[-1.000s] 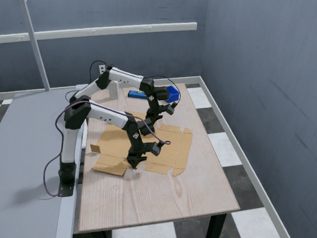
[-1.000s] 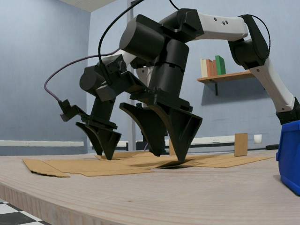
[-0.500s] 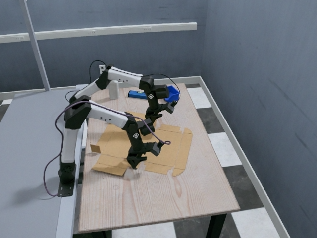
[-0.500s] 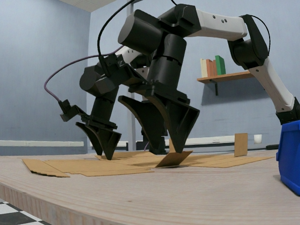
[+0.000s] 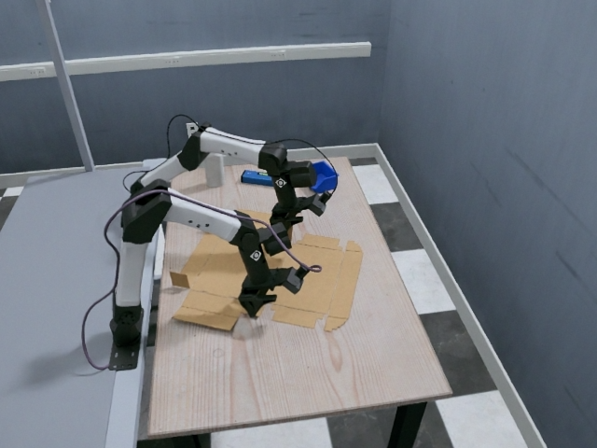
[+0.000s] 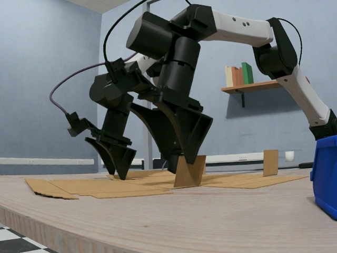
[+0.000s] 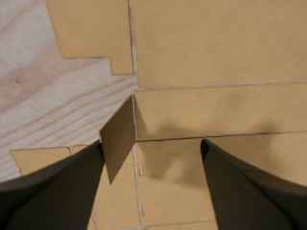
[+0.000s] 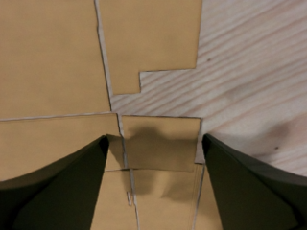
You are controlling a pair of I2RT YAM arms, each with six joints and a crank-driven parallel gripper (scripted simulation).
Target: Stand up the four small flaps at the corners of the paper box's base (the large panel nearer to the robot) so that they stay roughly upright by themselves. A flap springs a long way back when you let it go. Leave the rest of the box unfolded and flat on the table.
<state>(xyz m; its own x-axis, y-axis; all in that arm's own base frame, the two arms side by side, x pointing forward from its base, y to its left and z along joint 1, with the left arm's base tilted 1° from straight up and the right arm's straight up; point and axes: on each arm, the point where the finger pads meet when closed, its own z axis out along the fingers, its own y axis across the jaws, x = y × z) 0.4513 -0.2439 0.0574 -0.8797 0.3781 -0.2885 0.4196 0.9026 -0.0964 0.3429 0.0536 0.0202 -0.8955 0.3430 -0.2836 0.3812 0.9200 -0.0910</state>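
The cardboard box lies unfolded, its base panel (image 5: pixel 224 266) (image 7: pixel 173 192) nearer the robot. Two small robot-side flaps stand upright: the left flap (image 6: pixel 270 162) and the right flap (image 5: pixel 179 279). The far left flap (image 7: pixel 117 139) (image 6: pixel 187 174) is raised and leans outward. My left gripper (image 7: pixel 153 141) (image 6: pixel 179 161) is open around it, with its outer finger against the flap's outer face. The far right flap (image 8: pixel 160 144) lies flat. My right gripper (image 8: pixel 154 137) (image 6: pixel 117 176) is open just above it. In the top view the arms hide the far flaps.
The large lid panel (image 5: pixel 313 274) (image 7: pixel 216 43) lies flat beyond the base. On the left side of the table stand a blue bin (image 5: pixel 324 178) (image 6: pixel 326 174), a blue level (image 5: pixel 255 177) and a white cylinder (image 5: pixel 215 171). The two grippers work close to each other.
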